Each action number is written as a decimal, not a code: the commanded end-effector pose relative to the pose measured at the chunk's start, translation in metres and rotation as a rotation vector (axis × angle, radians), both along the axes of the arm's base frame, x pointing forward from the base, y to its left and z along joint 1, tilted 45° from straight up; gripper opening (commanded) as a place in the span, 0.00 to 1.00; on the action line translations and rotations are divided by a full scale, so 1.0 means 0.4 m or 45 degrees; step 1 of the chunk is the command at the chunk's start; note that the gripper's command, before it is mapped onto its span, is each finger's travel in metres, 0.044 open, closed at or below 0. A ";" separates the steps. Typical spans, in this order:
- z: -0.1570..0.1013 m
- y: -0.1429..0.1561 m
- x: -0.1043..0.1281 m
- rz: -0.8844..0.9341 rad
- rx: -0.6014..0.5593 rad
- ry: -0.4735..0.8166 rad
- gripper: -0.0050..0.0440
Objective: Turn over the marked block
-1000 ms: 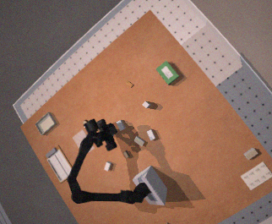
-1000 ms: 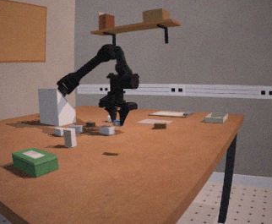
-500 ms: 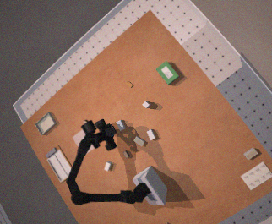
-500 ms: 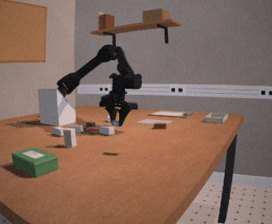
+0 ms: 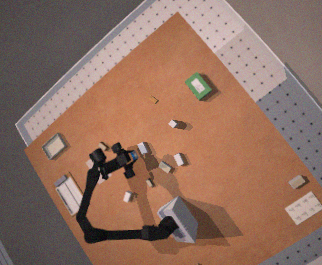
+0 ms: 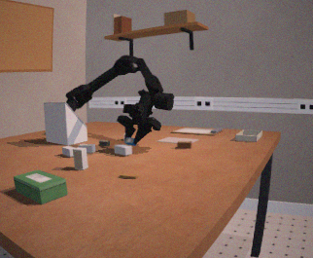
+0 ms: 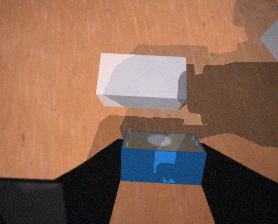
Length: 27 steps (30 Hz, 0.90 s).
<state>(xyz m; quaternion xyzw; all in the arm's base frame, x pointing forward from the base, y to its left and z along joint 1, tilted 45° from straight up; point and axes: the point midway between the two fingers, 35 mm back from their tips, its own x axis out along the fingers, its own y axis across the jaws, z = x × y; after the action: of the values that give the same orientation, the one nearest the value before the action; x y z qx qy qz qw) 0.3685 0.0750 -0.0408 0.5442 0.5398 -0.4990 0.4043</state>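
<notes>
My gripper [image 7: 159, 147] is shut on a blue block [image 7: 163, 158] and holds it a little above the wooden table. The block's top face looks grey with a pale round spot. No black mark shows on the sides I can see. In the top view the blue block [image 5: 132, 156] shows at the gripper's tip, left of the table's middle. In the exterior view the gripper [image 6: 131, 138] hangs tilted just above the table top. A white block [image 7: 142, 81] lies flat on the table just beyond the held block; it also shows in the exterior view [image 6: 123, 150].
Several small pale blocks [image 5: 178, 159] lie scattered around the gripper. A green box [image 5: 199, 86] stands at the far side. The arm's white base [image 5: 180, 219] stands near the front edge. A tray [image 5: 54, 146] and flat white boxes [image 5: 69, 193] lie at the left.
</notes>
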 end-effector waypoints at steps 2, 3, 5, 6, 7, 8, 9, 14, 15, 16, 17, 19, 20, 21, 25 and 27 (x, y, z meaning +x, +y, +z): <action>-0.001 -0.003 0.007 0.023 -0.285 0.022 0.00; -0.002 -0.004 0.006 0.027 -0.329 0.026 0.00; -0.004 -0.006 0.006 0.036 -0.406 0.031 0.00; -0.005 -0.007 0.005 0.040 -0.440 0.035 0.00; -0.005 -0.007 0.005 0.040 -0.440 0.035 0.00; -0.005 -0.007 0.005 0.040 -0.440 0.035 0.00; -0.006 -0.008 0.005 0.043 -0.471 0.039 0.00; -0.008 -0.010 0.004 0.053 -0.563 0.046 0.00; -0.009 -0.010 0.004 0.054 -0.571 0.046 0.00; -0.009 -0.010 0.004 0.054 -0.575 0.046 0.00; -0.009 -0.010 0.004 0.055 -0.578 0.047 0.00; -0.009 -0.010 0.004 0.055 -0.579 0.047 0.00; -0.009 -0.010 0.004 0.055 -0.579 0.047 0.00; -0.009 -0.012 0.004 0.053 -0.579 0.047 0.00; -0.008 -0.013 0.005 0.051 -0.579 0.047 0.00; -0.003 -0.013 0.006 0.050 -0.577 0.040 0.00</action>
<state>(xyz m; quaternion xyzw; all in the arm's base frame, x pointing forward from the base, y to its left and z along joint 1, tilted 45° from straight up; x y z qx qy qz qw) 0.3667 0.0700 -0.0476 0.4151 0.4377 -0.6095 0.5145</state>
